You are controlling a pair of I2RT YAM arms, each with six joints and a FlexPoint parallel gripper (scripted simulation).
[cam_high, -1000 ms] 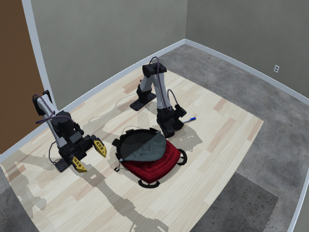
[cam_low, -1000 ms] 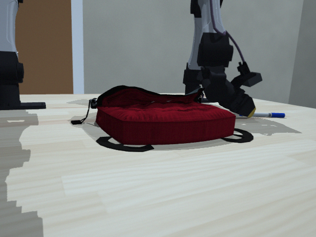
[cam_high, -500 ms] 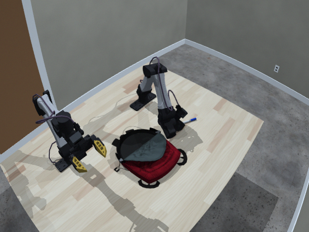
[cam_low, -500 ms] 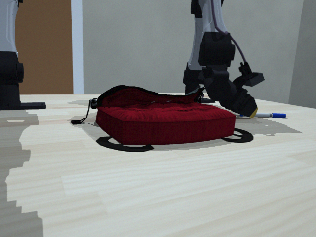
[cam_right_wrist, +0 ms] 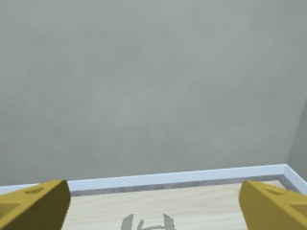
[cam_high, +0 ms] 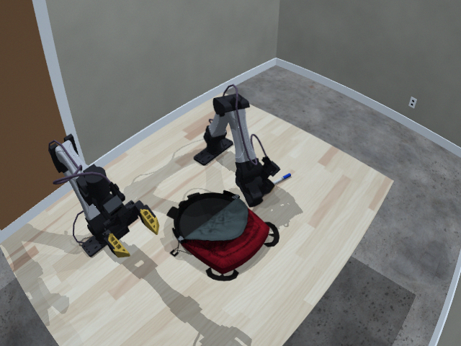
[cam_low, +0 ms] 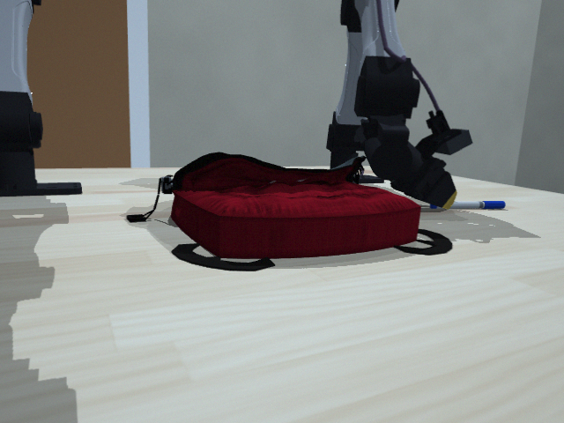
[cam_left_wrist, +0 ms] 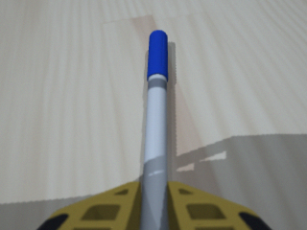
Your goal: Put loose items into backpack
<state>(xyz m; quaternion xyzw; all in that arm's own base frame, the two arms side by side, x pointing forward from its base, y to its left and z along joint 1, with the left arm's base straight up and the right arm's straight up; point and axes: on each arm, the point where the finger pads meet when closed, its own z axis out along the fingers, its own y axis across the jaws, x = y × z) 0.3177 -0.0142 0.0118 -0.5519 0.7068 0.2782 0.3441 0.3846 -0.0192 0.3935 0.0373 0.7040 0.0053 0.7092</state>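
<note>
Bench (cam_high: 316,241) (cam_low: 318,341) (cam_left_wrist: 72,120) (cam_right_wrist: 201,208): the broad wooden support, its long rear edge running beside the wall. Left arm (cam_high: 242,138) (cam_low: 387,86) and right arm (cam_high: 93,182) (cam_low: 18,127): both are based near that rear edge, apparently so that each can reach inward to the bag between them.

Backpack (cam_high: 230,256) (cam_low: 296,236): it lies flat, well inside the bench's edges. The grey-green flap (cam_high: 223,223) is folded back over the red body, leaving the dark mouth (cam_high: 193,215) turned towards the rear edge, where either arm could deliver an item.

Right tool (cam_high: 143,244) (cam_right_wrist: 154,192): spread wide with nothing between its fingers, raised on the rear-edge side of the bag; presumably it is kept out of the way. Left tool (cam_high: 265,187) (cam_low: 448,202) (cam_left_wrist: 154,206): low at the bench, its fingers closed on the marker, one against each side of the white barrel. This grip across the narrow width probably guards against rolling.

Marker (cam_high: 282,179) (cam_low: 469,205) (cam_left_wrist: 155,125): the one loose item I can make out, lying outside the backpack, its blue cap (cam_high: 287,175) (cam_low: 493,204) (cam_left_wrist: 157,55) pointing towards the bench's far right corner in the top view. Lifting it and carrying it over the mouth seems next; the long barrel could catch on the rim.
</note>
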